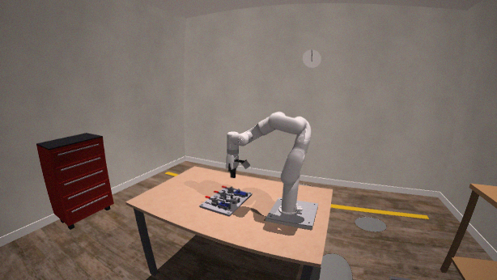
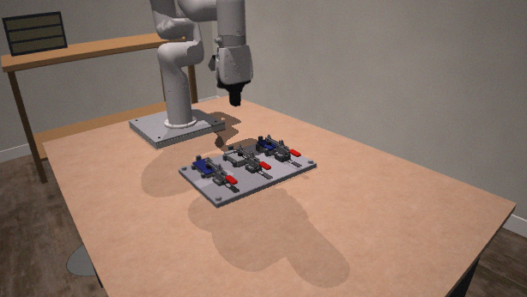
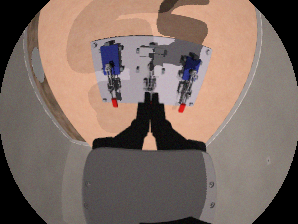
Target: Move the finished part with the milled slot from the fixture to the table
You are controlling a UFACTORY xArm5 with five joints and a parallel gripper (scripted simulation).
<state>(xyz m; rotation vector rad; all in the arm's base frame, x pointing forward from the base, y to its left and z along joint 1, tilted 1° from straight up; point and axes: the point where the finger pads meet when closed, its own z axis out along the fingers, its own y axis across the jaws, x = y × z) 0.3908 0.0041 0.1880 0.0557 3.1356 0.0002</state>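
Note:
My gripper (image 1: 233,176) (image 2: 235,104) (image 3: 150,101) is shut and empty, high above the fixture plate (image 2: 249,183) (image 3: 131,90). One blue blank (image 2: 202,166) (image 3: 110,59) sits in the left nest, the other blue blank (image 2: 267,146) (image 3: 192,65) in the right nest. The grey finished part (image 2: 232,156) sits in the middle nest under its clamp; its slot is too small to make out. The left red handle (image 2: 231,179) (image 3: 115,102), middle red handle (image 2: 264,166) and right red handle (image 2: 294,153) (image 3: 181,108) lie low, pointing away from the base. In the wrist view my fingers hide the middle one.
The robot's base plate (image 1: 307,210) (image 2: 150,133) is bolted to the wooden table (image 1: 170,206) (image 2: 365,215) behind the fixture. A shelf bench (image 2: 94,48) and a red drawer cabinet (image 1: 77,178) stand away from the table.

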